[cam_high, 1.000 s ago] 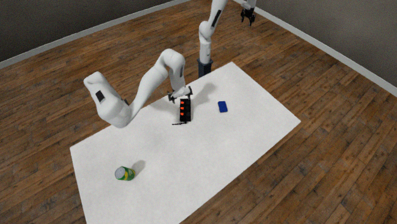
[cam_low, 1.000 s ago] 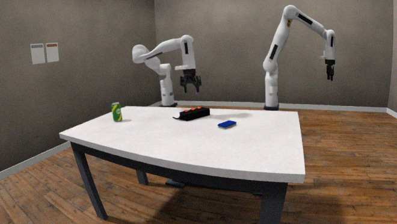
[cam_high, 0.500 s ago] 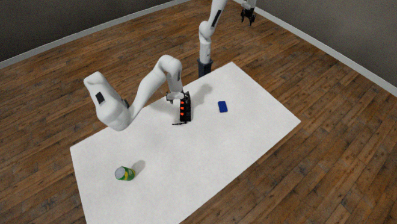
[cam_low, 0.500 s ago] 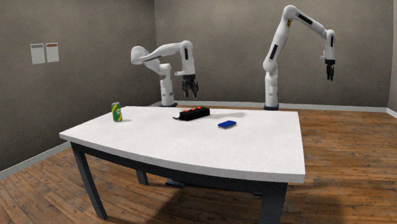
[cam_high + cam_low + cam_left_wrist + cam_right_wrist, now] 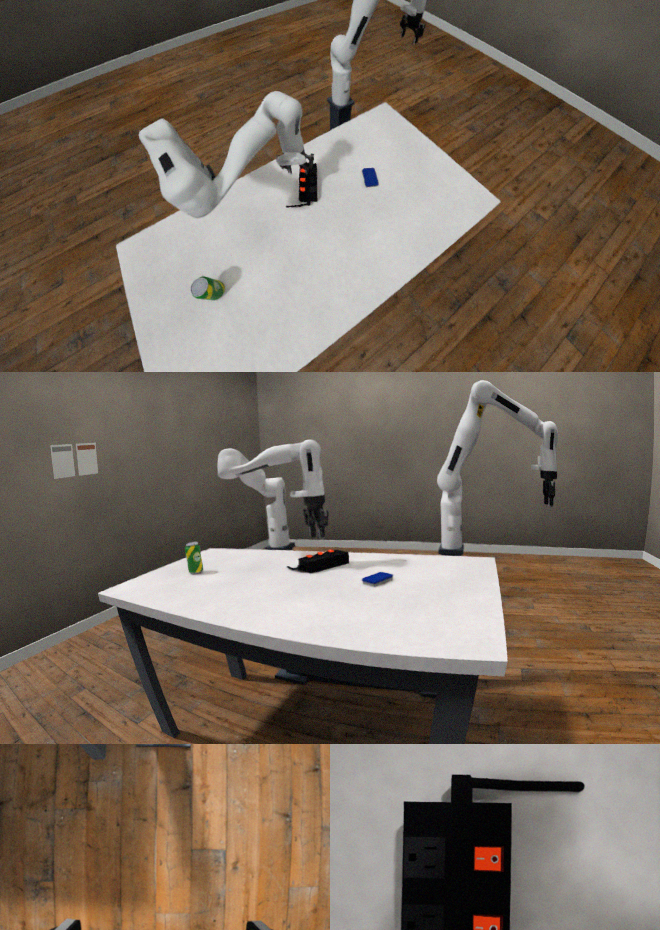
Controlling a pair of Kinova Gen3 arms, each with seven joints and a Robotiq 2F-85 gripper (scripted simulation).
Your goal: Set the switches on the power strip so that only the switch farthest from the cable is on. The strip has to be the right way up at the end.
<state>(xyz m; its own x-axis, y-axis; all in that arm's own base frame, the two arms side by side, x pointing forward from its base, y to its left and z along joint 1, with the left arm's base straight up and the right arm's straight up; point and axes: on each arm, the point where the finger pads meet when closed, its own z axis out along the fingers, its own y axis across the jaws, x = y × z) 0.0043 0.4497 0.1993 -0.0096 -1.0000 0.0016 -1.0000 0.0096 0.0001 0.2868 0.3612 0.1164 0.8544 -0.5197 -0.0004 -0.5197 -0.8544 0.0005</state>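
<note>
The black power strip [image 5: 313,196] [image 5: 327,562] [image 5: 458,889] lies right way up, its orange switches facing up. Its short cable [image 5: 298,205] [image 5: 529,785] leaves the top end in the right wrist view. The switch nearest the cable [image 5: 487,859] and the middle switch [image 5: 487,922] show there, with the dash on the left and the circle on the right; the farthest is out of that view. I cannot tell which sides are pressed. My right gripper [image 5: 317,535] is above the strip, partly open and empty. My left gripper [image 5: 414,40] [image 5: 549,503] [image 5: 163,926] is open and empty, far off the table.
A blue flat box [image 5: 370,177] [image 5: 377,578] lies on the white table [image 5: 320,280] [image 5: 280,612], off the strip's socket side. A green and yellow can [image 5: 208,288] [image 5: 194,558] stands farther off, beyond the cable end.
</note>
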